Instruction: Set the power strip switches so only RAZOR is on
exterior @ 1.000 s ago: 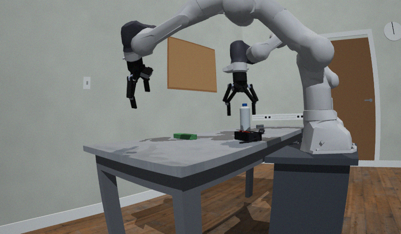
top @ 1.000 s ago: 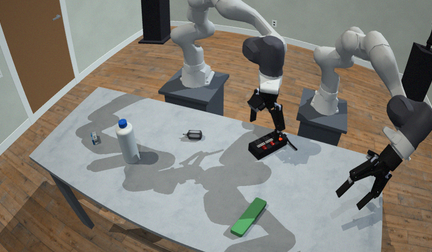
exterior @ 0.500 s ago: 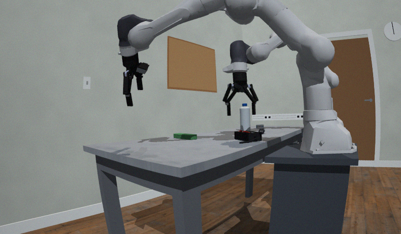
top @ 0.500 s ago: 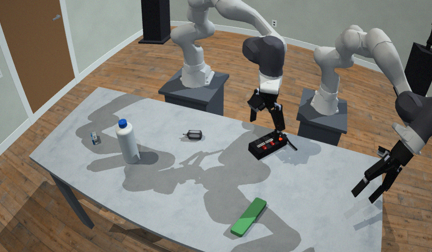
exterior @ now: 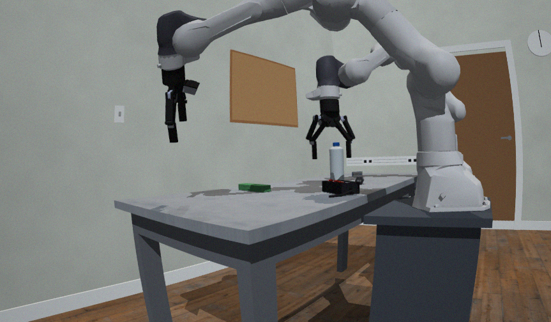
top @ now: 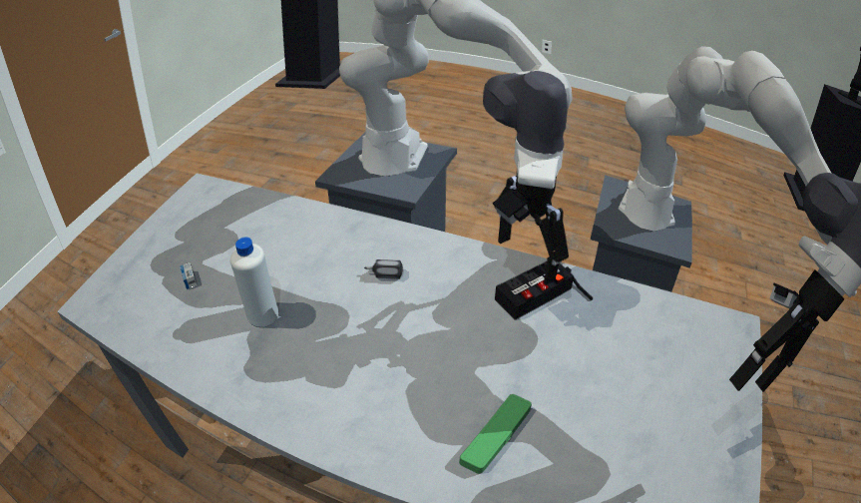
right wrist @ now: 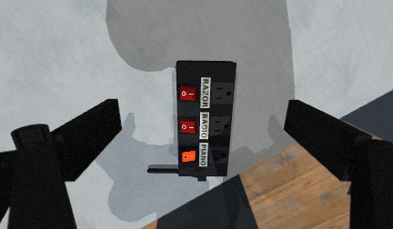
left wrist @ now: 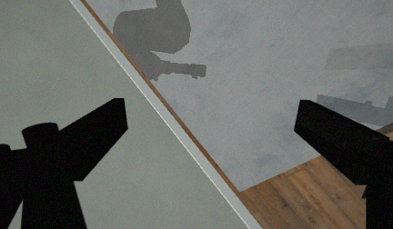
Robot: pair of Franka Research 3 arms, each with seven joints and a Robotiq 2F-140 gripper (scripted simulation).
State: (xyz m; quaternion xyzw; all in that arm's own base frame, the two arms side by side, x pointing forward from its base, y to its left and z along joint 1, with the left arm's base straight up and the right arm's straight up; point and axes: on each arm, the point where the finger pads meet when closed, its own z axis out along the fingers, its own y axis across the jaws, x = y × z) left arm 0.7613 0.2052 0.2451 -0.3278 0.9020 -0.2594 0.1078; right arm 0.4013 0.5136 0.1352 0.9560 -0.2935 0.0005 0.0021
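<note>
Nearest you, towards the front edge of the bench (top: 357, 400) (exterior: 228, 216) (left wrist: 247, 100) (right wrist: 47, 45), lies the green block (top: 495, 432) (exterior: 254, 187), no part of this job. By the right-hand edge hangs the left claw (top: 750, 382) (exterior: 178, 130) (left wrist: 211, 114), fingers wide apart with nothing between them. The white bottle (top: 254, 287) (exterior: 336, 161) stands upright towards the left-hand end.

Your power strip (top: 514, 304) (exterior: 334, 186) (right wrist: 206, 110) sits just in from the back edge, on the side towards the back right corner. Its switches face up, so you already have it the right way up. Over it is the right claw (top: 528, 257) (exterior: 331, 156) (right wrist: 203, 114), fingers also wide apart and holding nothing.

You have two changes left, I'd judge. The PIANO switch (top: 559, 276) (right wrist: 188, 156) glows orange, so it looks on and must go off; the RAZOR switch (top: 527, 293) (right wrist: 187, 94) is unlit and must go on. The RADIO switch (top: 542, 286) (right wrist: 187, 127) is unlit too, so leave that alone and keep the strip upright as you press.
</note>
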